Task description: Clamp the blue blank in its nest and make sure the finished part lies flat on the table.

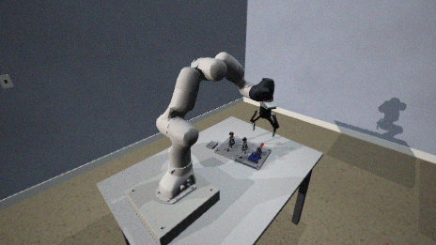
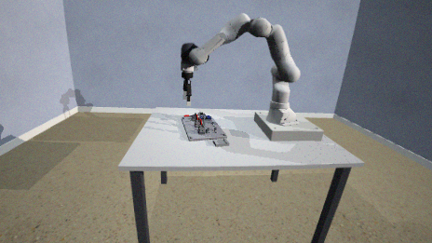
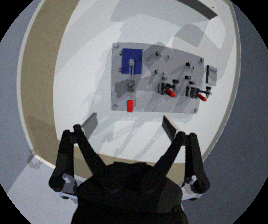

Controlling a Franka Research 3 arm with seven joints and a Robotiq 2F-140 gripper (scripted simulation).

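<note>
The blue blank (image 1: 255, 157) (image 3: 136, 55) lies in the nest at one end of the grey fixture plate (image 1: 241, 160) (image 2: 188, 131) (image 3: 152, 104). Its clamp's bar (image 3: 132, 72) reaches over the blank, and its red handle (image 1: 261, 145) (image 3: 130, 105) lies low, pointing away from the blank. Whether it is past dead centre is too small to tell. The finished part (image 1: 211, 145) (image 2: 221, 142) (image 3: 211, 75) lies on the table beside the plate's other end. My gripper (image 1: 264, 129) (image 2: 188, 101) (image 3: 130, 119) is open and empty, high above the table on the handle side of the plate.
Two other clamps stand on the plate with red handles (image 3: 171, 93) (image 3: 202, 97) raised; no part shows in their nests. The robot's base block (image 1: 174, 207) (image 2: 289, 128) stands at the other side of the table (image 1: 225, 212) (image 2: 242, 156).
</note>
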